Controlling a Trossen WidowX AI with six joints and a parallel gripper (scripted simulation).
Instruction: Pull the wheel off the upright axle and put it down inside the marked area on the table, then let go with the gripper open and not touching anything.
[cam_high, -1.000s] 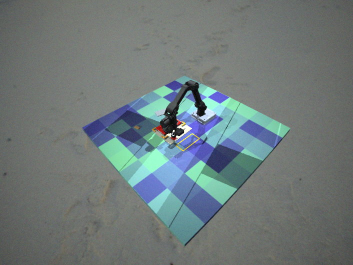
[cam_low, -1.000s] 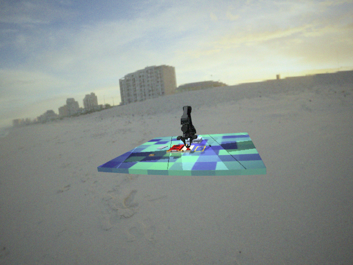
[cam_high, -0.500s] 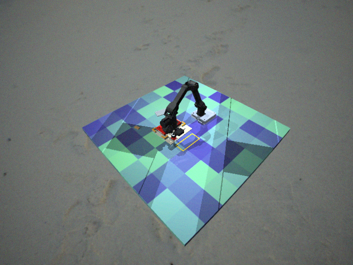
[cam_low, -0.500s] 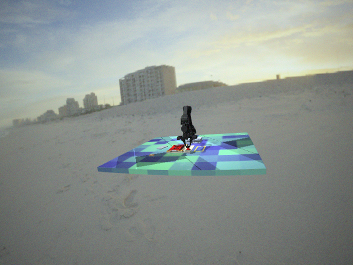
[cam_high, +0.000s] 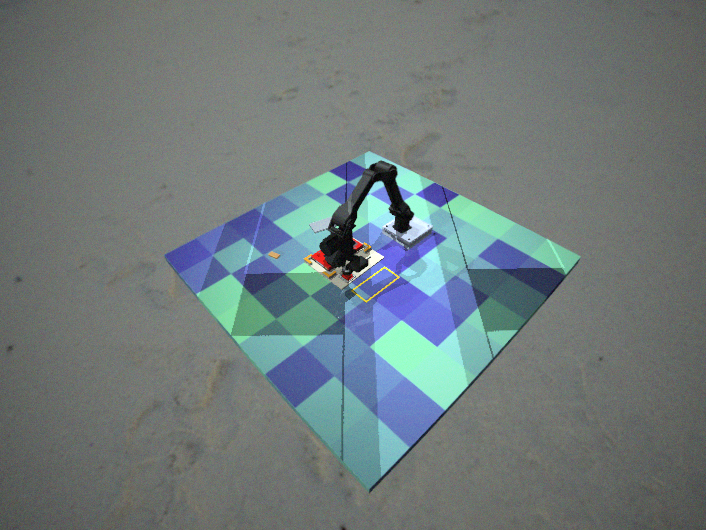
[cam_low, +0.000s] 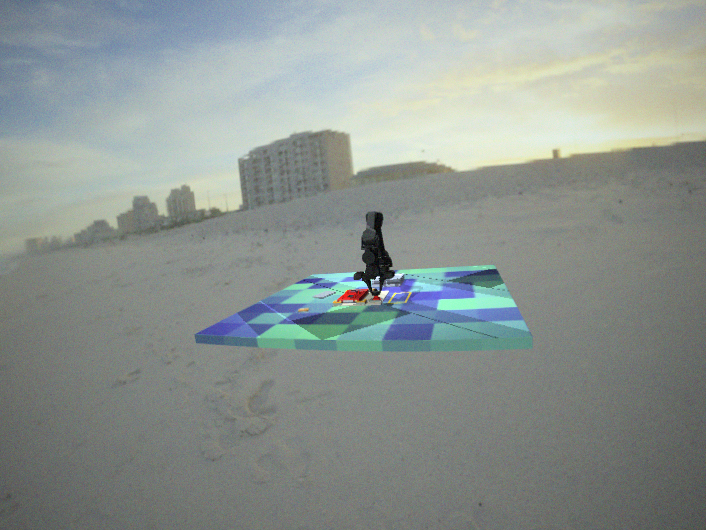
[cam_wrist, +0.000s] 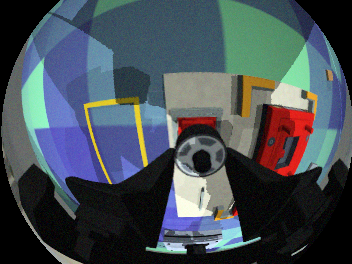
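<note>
One wheel (cam_wrist: 199, 152) is clamped in my gripper (cam_wrist: 199, 176), sitting over the beige base plate (cam_wrist: 200, 92), w/ the yellow-marked area (cam_wrist: 115, 139) just off to the left in wrist view, so that's the carry direction.

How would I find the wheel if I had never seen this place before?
Look at the checkered blue and green table and follow the black arm down to its gripper. The wheel is the small round grey disc with holes, squeezed between the two black fingers over the pale base plate. Everything beside it is boxy: a red block and a yellow outlined area.
</note>
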